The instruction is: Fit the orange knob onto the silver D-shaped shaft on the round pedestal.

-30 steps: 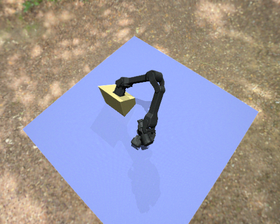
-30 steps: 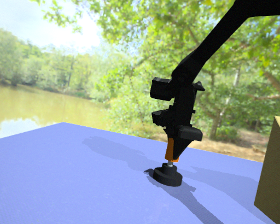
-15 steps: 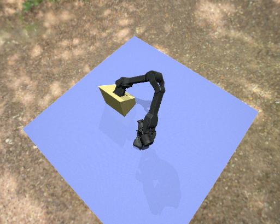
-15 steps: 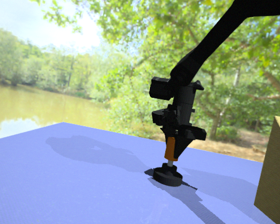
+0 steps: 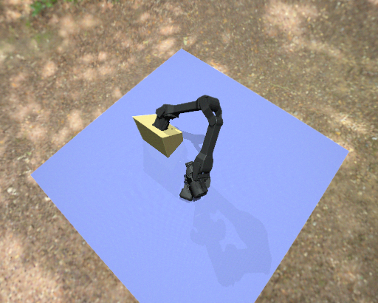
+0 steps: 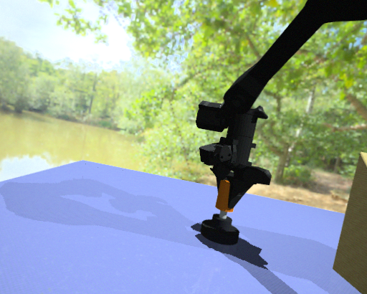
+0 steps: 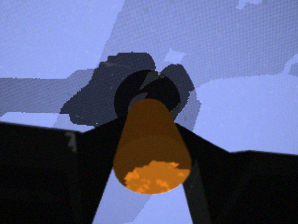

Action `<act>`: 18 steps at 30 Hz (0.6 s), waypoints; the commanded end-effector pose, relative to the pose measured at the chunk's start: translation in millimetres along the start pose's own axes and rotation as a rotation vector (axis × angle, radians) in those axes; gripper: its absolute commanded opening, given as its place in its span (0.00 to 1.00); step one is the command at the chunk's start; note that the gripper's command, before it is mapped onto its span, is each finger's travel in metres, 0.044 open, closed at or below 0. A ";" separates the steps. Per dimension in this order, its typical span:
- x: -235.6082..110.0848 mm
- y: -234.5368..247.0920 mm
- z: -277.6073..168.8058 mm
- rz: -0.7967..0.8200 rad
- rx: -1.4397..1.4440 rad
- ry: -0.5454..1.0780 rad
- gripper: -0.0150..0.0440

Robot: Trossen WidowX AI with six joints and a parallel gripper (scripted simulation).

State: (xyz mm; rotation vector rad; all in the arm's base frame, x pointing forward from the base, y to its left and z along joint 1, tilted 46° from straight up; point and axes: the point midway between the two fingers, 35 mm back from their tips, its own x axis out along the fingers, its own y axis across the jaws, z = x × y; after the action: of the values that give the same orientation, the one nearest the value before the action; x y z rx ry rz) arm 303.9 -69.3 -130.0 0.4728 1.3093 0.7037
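Note:
My gripper (image 6: 227, 204) (image 7: 148, 124) is shut on the orange knob (image 6: 223, 195) (image 7: 152, 145) and holds it upright, directly over the black round pedestal (image 6: 219, 231) (image 7: 121, 98). A short stretch of the silver shaft (image 6: 223, 214) shows between the knob's underside and the pedestal, so the knob stands a little above the pedestal top. In the wrist view the knob covers most of the pedestal and the shaft's flat side is hidden. In the top view the gripper (image 5: 161, 123) reaches down behind a yellow box, which hides the knob and pedestal.
A large yellow box (image 5: 165, 142) (image 6: 360, 222) stands on the blue mat (image 5: 246, 148) (image 6: 95, 233) close to the right of the pedestal. The arm's base (image 5: 196, 186) sits near the mat's middle. Bare dirt lies around the mat.

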 end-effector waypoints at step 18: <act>-1.8 -0.2 -0.5 -0.002 -0.005 -0.003 0.25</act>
State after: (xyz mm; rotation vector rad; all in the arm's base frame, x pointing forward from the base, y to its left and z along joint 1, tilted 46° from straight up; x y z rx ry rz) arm 302.9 -67.6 -130.4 0.4683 1.3076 0.7054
